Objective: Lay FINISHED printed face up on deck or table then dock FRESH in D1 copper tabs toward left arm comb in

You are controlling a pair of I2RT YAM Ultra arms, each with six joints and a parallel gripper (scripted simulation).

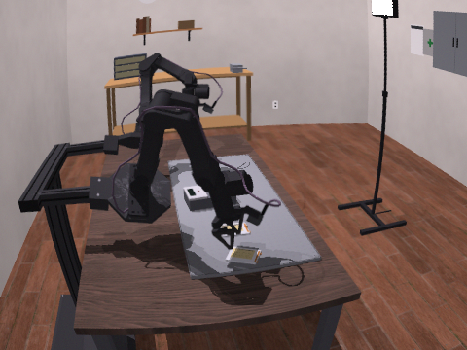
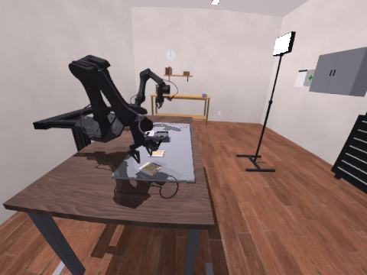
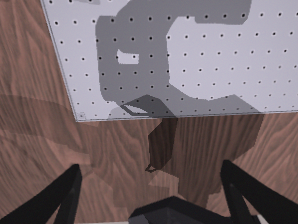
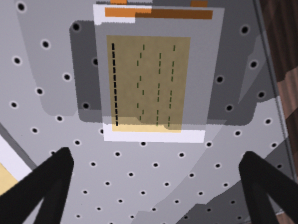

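FINISHED (image 1: 244, 255) (image 2: 150, 168) (image 4: 149, 85), with dark band marks on its gel, lies face up on the perforated deck near its near end; its copper tabs are at the top in the right wrist view. Another cassette, apparently FRESH (image 2: 157, 153), lies beyond it, partly behind the right gripper; its comb cannot be made out. Dock D1 (image 2: 164, 134) is farther back, partly hidden by the right arm in the top view. My right gripper (image 2: 147, 156) (image 4: 157, 156) is open and empty, above the deck beside FINISHED. My left gripper (image 3: 151, 168) is open and empty, high over the far table end.
The grey deck (image 1: 287, 243) (image 2: 183, 168) (image 3: 210, 55) lies on the wooden table (image 1: 146, 301) (image 2: 84, 191) (image 3: 30, 145). A white-topped box (image 1: 196, 192) with a small display stands beside the dock. Arm shadows fall across the deck and table.
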